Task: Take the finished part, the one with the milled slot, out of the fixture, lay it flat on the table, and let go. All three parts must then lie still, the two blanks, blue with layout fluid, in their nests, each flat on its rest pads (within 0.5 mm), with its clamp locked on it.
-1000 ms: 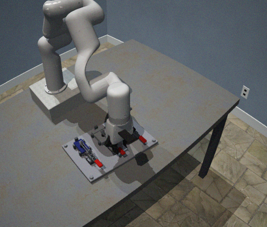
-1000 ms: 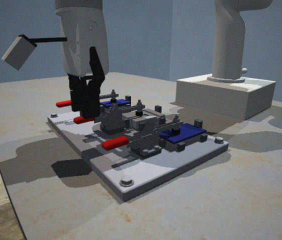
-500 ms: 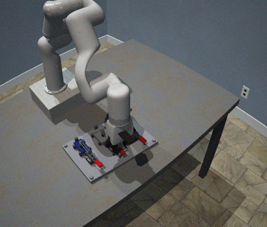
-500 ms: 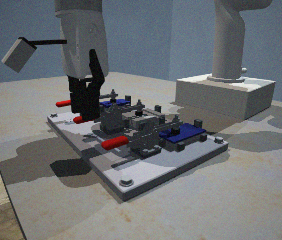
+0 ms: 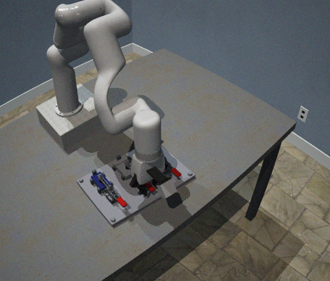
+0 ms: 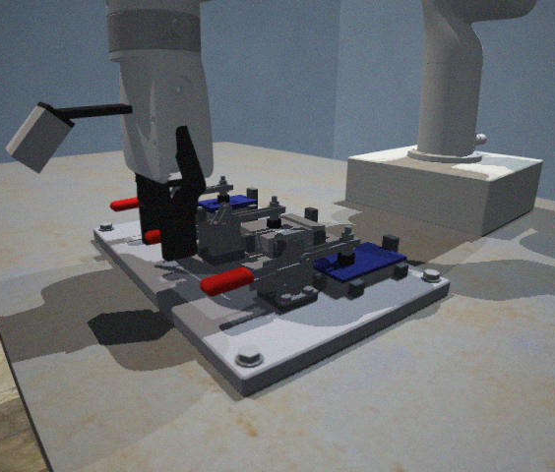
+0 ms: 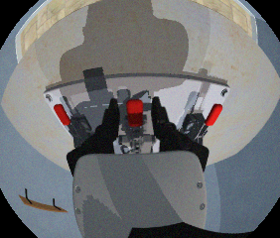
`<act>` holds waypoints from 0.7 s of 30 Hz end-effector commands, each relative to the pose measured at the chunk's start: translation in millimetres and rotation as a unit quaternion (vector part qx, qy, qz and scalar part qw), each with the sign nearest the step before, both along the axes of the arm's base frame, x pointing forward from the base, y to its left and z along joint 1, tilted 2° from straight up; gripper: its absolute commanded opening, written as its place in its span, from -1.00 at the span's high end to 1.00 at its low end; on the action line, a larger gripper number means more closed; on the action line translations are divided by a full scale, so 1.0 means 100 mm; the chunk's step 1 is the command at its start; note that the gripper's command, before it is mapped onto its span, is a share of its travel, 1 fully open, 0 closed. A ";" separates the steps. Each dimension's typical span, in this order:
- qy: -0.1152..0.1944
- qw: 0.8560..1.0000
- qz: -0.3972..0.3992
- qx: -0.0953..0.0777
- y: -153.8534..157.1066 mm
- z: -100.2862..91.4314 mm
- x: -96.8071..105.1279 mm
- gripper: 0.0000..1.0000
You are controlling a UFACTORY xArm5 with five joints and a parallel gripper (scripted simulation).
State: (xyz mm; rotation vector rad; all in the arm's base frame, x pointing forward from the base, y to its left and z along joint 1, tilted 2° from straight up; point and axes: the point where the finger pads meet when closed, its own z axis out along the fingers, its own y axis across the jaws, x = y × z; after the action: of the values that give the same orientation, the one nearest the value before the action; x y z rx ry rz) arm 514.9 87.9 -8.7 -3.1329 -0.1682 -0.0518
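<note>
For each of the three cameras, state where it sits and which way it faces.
Top: high off the table's corner, looking down at the fixture plate; whole arm and base visible.
Exterior: low at table height, facing the fixture's clamp side; the hand, wrist and arm column show.
Wrist: on the hand, looking down past both fingers at the middle red clamp handle.
Shared: all three show the red handles; top and exterior show blue blanks.

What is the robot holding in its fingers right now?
Nothing yet. The gripper is down over the middle clamp's red handle, with one black finger on each side of it, but the fingers stand apart and have not closed on it.
</note>
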 end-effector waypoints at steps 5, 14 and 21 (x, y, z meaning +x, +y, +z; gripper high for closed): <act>-0.002 1.000 0.000 0.000 0.00 0.00 0.02 0.05; -0.002 1.000 0.000 0.000 0.00 0.00 0.02 0.05; -0.002 1.000 0.000 0.000 0.00 0.00 0.02 1.00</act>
State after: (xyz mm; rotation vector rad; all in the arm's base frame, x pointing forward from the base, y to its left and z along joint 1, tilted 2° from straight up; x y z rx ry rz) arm 514.9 88.0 -10.2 -3.1329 -0.1685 -0.0514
